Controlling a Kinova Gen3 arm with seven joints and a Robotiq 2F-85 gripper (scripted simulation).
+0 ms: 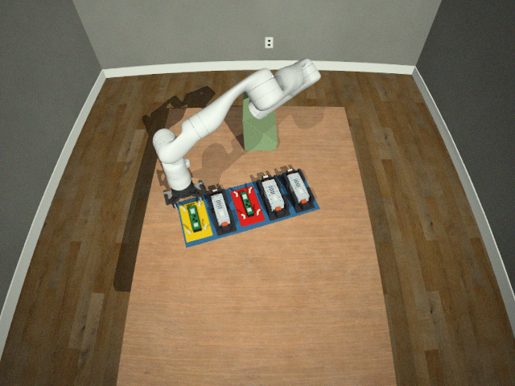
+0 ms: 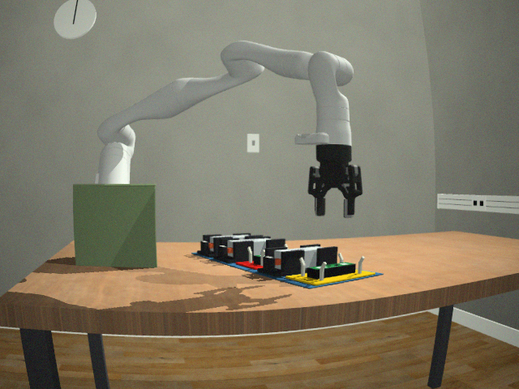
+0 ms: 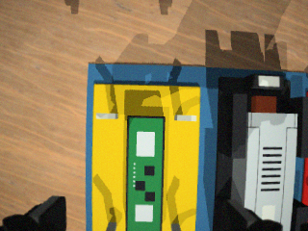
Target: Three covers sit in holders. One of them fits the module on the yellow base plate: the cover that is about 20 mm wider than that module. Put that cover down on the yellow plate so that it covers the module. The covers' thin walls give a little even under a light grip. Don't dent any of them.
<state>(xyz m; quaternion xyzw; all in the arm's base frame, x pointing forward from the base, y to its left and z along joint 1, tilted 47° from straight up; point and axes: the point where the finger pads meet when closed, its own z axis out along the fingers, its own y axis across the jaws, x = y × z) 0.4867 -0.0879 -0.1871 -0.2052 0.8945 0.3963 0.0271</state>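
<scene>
The yellow base plate [image 1: 195, 222] lies at the left end of a blue mat and carries a green module [image 1: 193, 217] with nothing over it. The plate also shows in the wrist view [image 3: 146, 164], with the module [image 3: 145, 180] at its middle, and in the side view [image 2: 335, 276]. Three grey covers sit in black holders: one beside the yellow plate [image 1: 221, 209], two at the right end [image 1: 272, 195] [image 1: 298, 187]. My gripper [image 2: 332, 206] hangs open and empty, high above the yellow plate. The near cover shows in the wrist view [image 3: 269, 168].
A red plate [image 1: 248, 206] with a second green module lies between the first and second holders. Small white posts stand at the plates' corners. A green box [image 1: 260, 126] holds the arm's base at the back of the table.
</scene>
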